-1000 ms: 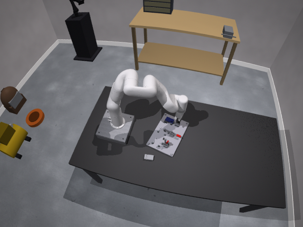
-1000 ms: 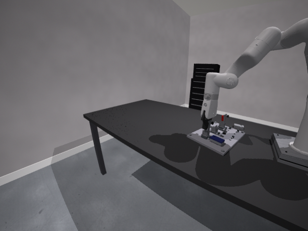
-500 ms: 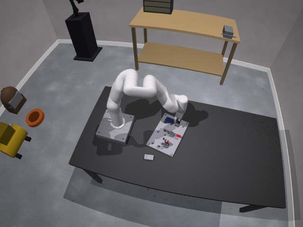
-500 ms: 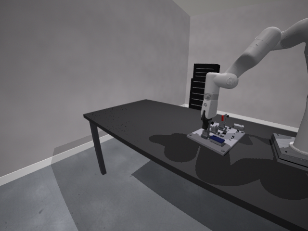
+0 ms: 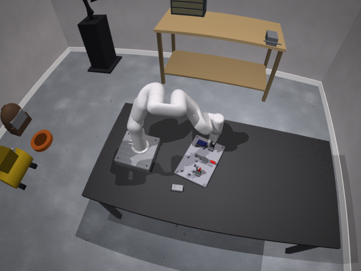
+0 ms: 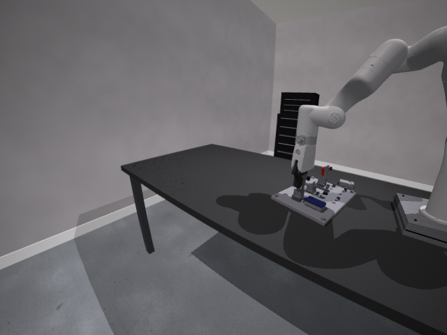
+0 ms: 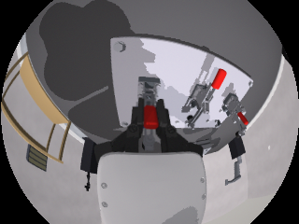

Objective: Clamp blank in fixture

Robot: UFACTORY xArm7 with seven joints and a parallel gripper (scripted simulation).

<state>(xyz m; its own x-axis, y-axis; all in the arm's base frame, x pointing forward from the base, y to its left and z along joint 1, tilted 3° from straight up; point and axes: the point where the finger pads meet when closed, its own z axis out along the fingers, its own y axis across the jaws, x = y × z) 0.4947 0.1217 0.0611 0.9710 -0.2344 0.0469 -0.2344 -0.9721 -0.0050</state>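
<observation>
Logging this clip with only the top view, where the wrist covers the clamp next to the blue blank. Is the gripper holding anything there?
Observer: Yes. The wrist view shows the gripper shut on that clamp's red handle grip.
Operator: Does the blank lie flat?
Observer: In the exterior view the blue blank lies low and level on the fixture plate, right beside the gripper. Contact with the pads is too small to tell.
Operator: What about the other clamps?
Observer: In the exterior view one other red handle stands upright, so that clamp is open.
</observation>
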